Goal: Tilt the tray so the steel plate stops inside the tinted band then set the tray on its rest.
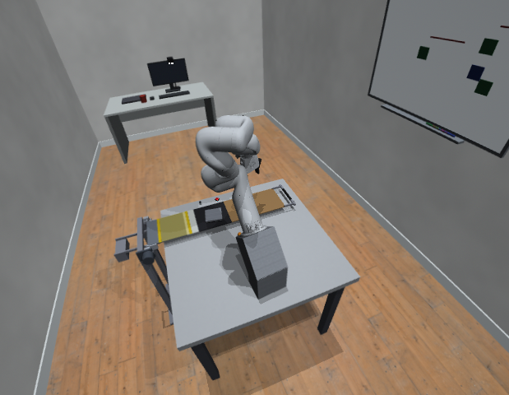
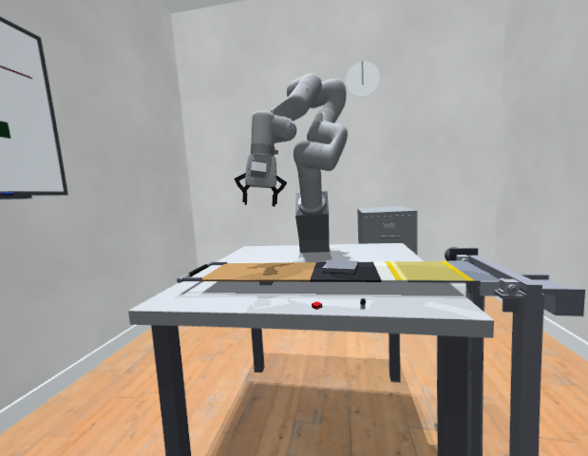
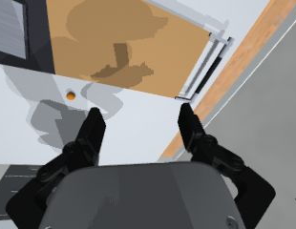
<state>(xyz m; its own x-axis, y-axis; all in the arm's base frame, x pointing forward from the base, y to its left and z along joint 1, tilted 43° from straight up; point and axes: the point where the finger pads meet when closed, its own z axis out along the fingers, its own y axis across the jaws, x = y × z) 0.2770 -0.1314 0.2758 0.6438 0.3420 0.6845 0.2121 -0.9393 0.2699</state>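
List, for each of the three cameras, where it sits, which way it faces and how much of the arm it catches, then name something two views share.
Top: high in a room corner behind the arm, looking down at the table and tray; shows arm and pedestal.
Exterior: low, across the table, facing the arm; shows the whole arm and the open gripper hanging above the tray's handle end.
Wrist: on the gripper, looking down at the handle; shows only both fingers.
Shared: top and exterior both show the steel plate on the dark bed section, outside the tinted band.
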